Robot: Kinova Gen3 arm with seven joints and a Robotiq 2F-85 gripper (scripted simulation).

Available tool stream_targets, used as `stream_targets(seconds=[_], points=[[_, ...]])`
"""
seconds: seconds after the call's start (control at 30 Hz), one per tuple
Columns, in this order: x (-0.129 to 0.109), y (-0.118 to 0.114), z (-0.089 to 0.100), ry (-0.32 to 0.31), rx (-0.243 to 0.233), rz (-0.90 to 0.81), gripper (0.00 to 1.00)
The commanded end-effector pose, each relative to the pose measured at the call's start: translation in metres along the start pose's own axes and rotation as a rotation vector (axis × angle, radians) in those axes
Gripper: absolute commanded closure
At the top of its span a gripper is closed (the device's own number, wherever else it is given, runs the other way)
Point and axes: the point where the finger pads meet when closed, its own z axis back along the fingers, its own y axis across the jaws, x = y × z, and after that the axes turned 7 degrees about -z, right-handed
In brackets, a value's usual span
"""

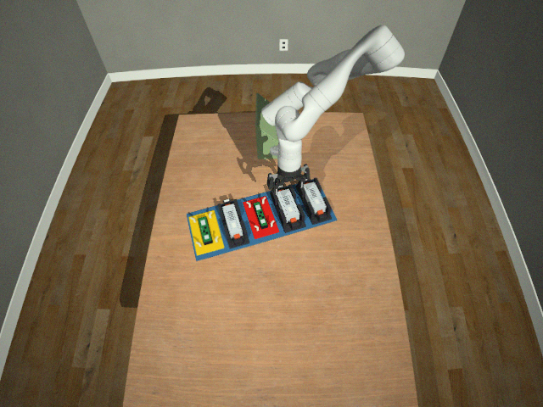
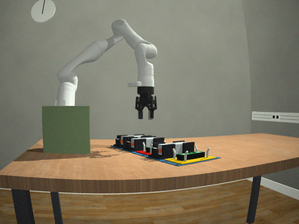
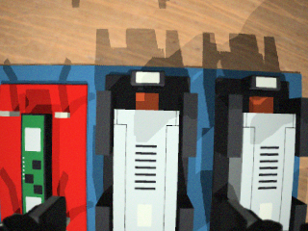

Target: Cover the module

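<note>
A blue mat carries a yellow plate (image 1: 204,231) with a green module (image 1: 204,229) at its left end. Three white covers sit in black holders: one (image 1: 233,220) next to the yellow plate, a second (image 1: 287,205) right of a red plate (image 1: 260,214), and a third (image 1: 315,197) at the right end. My gripper (image 2: 145,116) is open and empty, hanging well above the second cover. In the wrist view the second cover (image 3: 145,166) lies between my fingertips, with the third cover (image 3: 268,164) to its right.
The red plate (image 3: 43,154) holds another green module (image 3: 34,164). White posts stand at the corners of both plates (image 2: 185,155). A green box (image 2: 65,129) stands on the table at the arm's base, behind the mat.
</note>
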Motion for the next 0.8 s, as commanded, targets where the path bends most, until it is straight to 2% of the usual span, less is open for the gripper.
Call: stream_targets(seconds=[0.0, 0.77], points=[[0.0006, 0.0, 0.0066, 0.0, 0.001, 0.0, 0.0], [0.0006, -0.0001, -0.0032, 0.0, 0.0, 0.0, 0.0]])
